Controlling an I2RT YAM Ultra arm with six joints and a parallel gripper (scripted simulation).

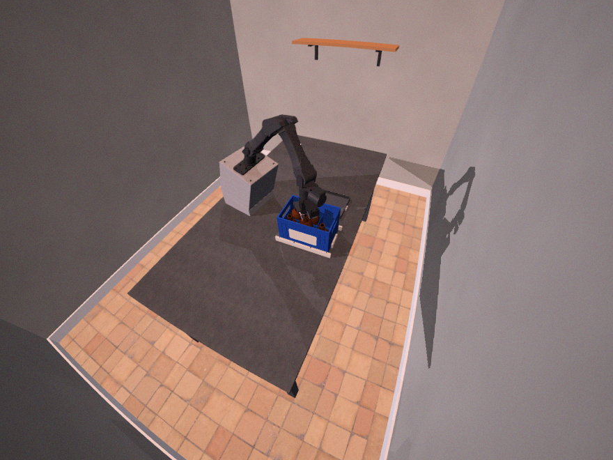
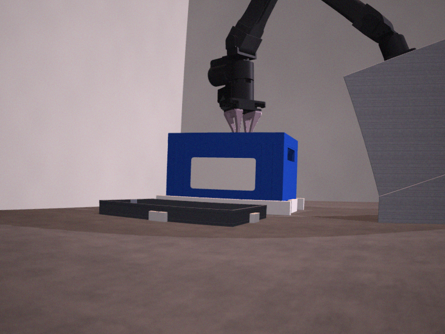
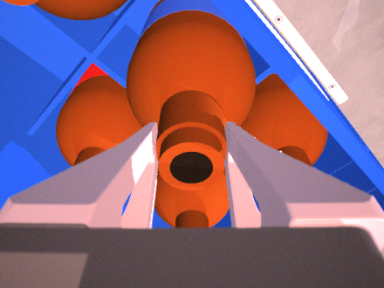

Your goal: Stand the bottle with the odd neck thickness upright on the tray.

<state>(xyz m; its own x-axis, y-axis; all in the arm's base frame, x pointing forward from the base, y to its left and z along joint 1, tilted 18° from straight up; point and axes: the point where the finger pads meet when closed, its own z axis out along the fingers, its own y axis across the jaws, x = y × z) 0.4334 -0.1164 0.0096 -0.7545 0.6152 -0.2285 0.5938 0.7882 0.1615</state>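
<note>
My gripper [image 1: 308, 217] [image 2: 242, 130] [image 3: 191, 133] points down into the blue crate [image 1: 284, 228] [image 2: 178, 170] [image 3: 305, 85] and is shut on the neck of an orange-brown bottle with a blue band [image 3: 192, 55]. That bottle's mouth shows between the fingers; its base is hidden. In the wrist view, other bottles stand around it: one with a red patch [image 3: 98, 112], one at the right [image 3: 288, 112], one below [image 3: 192, 201] and one at the upper left [image 3: 96, 3]. The dark, low-rimmed tray [image 1: 347, 201] [image 2: 196, 214] stands beside the crate. No bottle shows on it.
White strips [image 1: 302, 247] [image 2: 278, 208] [image 3: 303, 46] run along the crate's foot. Small pale blocks [image 2: 158, 216] sit at the tray's sides. The grey arm pedestal [image 1: 237, 189] [image 2: 408, 126] stands near the crate. A wooden shelf [image 1: 345, 44] hangs on the back wall.
</note>
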